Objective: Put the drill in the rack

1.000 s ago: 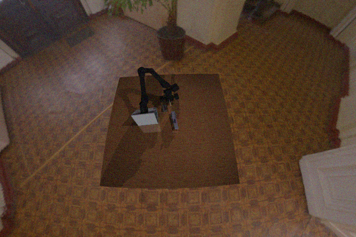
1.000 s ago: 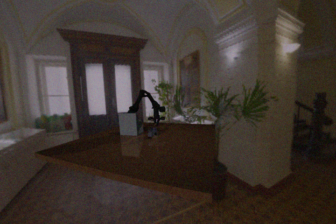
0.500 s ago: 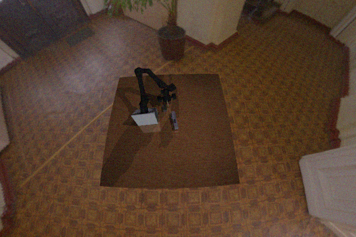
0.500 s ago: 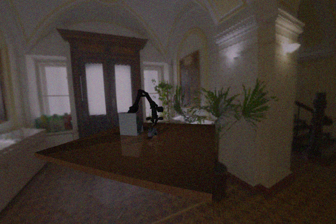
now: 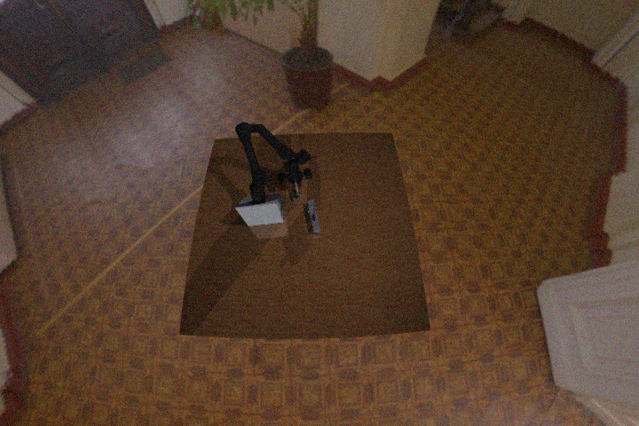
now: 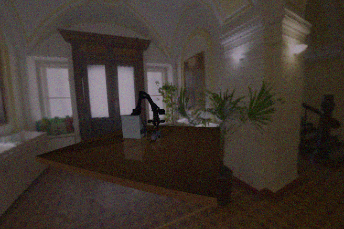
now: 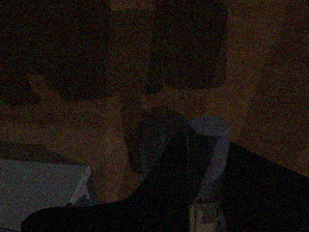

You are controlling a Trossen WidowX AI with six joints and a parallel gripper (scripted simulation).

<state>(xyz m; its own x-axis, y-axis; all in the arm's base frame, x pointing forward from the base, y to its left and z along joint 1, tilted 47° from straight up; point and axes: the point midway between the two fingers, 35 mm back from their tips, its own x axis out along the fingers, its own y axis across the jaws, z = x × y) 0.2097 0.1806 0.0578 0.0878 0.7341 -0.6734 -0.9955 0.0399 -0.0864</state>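
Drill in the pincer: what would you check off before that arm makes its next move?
1. Pincer shut on the drill: ok.
2. Drill pulled fully out of where it was stuck: cannot tell, since it is too small in the top view and the wrist view is too dark.
3. Rack in sight on the table, near the pincer: ok.
4. Drill lying in the rack: not ok, as the two are apart in the top view.
5. Drill lined up with the long rack: cannot tell.
6. White box out of the way between drill and rack: ok, since it stands on the drill's other side.
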